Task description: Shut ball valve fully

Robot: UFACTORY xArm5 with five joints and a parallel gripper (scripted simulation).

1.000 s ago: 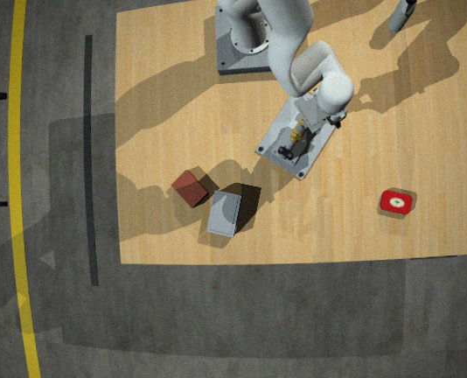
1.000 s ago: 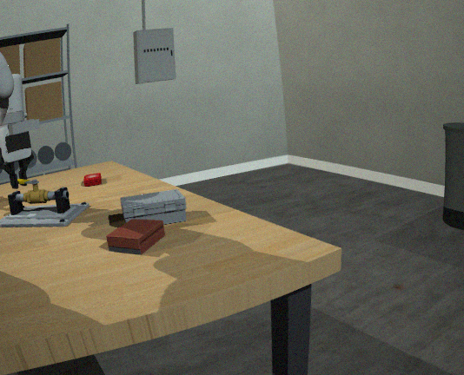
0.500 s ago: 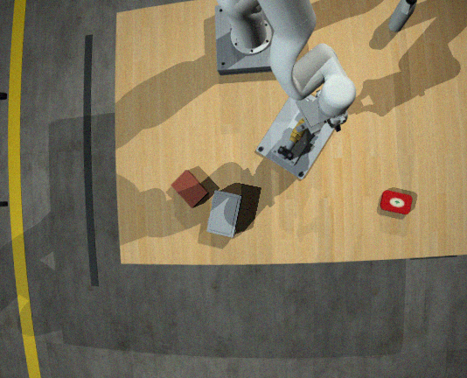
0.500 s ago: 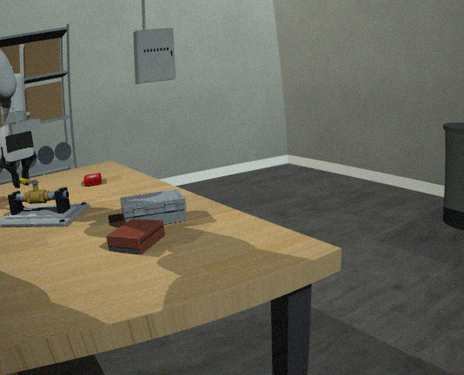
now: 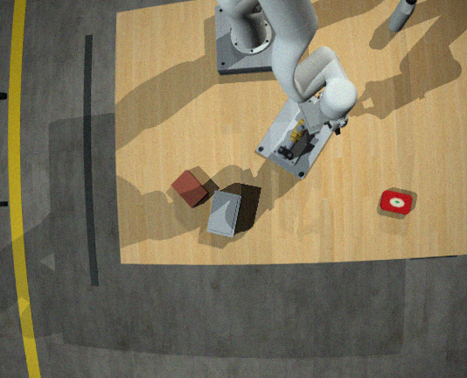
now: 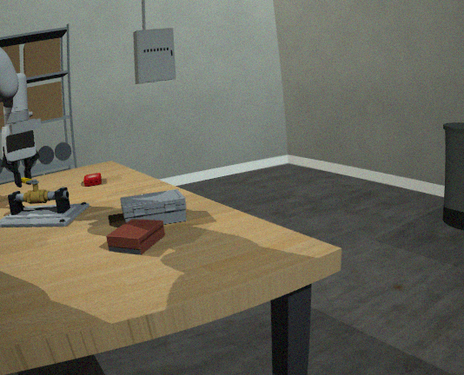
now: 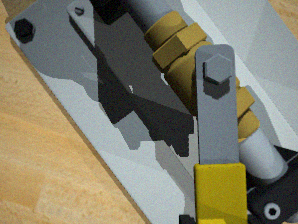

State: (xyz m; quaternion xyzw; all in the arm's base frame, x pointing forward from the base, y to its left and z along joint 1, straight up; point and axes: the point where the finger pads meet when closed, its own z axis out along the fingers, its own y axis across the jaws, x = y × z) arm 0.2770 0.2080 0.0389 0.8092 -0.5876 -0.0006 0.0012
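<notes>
1 end effector [image 6: 22, 179] is what I have to work with, and it is clamped on the yellow-sleeved end of the valve handle [image 7: 216, 125]; the wrist view shows that grey lever bolted to the brass ball valve [image 6: 36, 196] and running at a slant across the pipe line rather than along it. The valve sits between 2 dark clamps on a grey base plate [image 5: 274, 131] on the worktop [image 6: 225, 256], just below the arm's wrist in the top view; a red box [image 6: 135, 234], a grey case [image 6: 154, 206] and a small red button [image 5: 396, 201] lie well apart from it. I judge the turning step to be in hand, partway through; next I would swing the handle further round its pivot bolt until it stands square to the pipe, holding the grip firm so the sleeve does not slip out.
</notes>
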